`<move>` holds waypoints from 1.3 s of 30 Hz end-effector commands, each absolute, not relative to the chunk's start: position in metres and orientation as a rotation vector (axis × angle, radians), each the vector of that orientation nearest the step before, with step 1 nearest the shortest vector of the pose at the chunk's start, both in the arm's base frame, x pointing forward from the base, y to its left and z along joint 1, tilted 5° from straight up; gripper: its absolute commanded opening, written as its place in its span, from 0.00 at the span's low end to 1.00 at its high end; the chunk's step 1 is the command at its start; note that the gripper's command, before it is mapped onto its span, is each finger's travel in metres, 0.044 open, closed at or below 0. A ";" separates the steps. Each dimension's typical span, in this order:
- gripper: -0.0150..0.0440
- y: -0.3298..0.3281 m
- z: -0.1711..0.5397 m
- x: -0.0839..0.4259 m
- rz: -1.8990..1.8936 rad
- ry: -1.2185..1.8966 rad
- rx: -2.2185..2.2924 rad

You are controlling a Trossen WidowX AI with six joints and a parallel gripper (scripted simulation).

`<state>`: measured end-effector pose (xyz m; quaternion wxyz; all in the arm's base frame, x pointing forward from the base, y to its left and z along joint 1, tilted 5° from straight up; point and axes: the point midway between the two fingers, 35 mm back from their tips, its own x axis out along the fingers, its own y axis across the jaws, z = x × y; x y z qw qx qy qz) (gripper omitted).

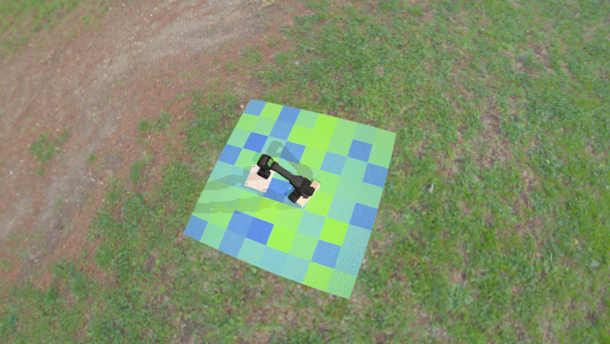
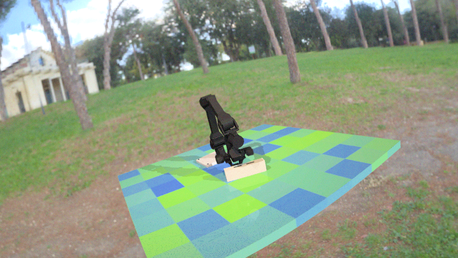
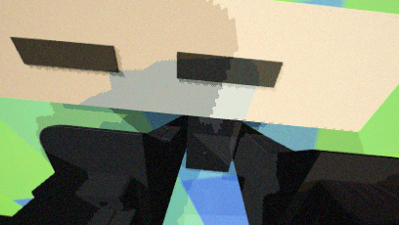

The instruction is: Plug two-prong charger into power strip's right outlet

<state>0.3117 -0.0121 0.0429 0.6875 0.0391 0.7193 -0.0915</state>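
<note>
On your one patchwork desk (image 1: 362, 239) (image 2: 237, 208) (image 3: 15, 147), you have one cream power strip (image 1: 303, 201) (image 2: 245, 173) (image 3: 323, 93) with two dark outlet recesses. Your one tool (image 1: 304, 191) (image 2: 238, 162) (image 3: 209, 120) is clamped on one dark charger (image 3: 207, 154), which sits between its fingertips, near the strip's long edge; you can't tell whether they touch. The prongs are hidden.

Strip (image 1: 303, 202) (image 2: 245, 172) (image 3: 323, 44) cream; mat (image 1: 324, 230) (image 2: 240, 206) (image 3: 15, 161) blue-green checks.
</note>
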 end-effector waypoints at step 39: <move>0.52 -0.012 0.043 0.311 -0.204 1.600 0.088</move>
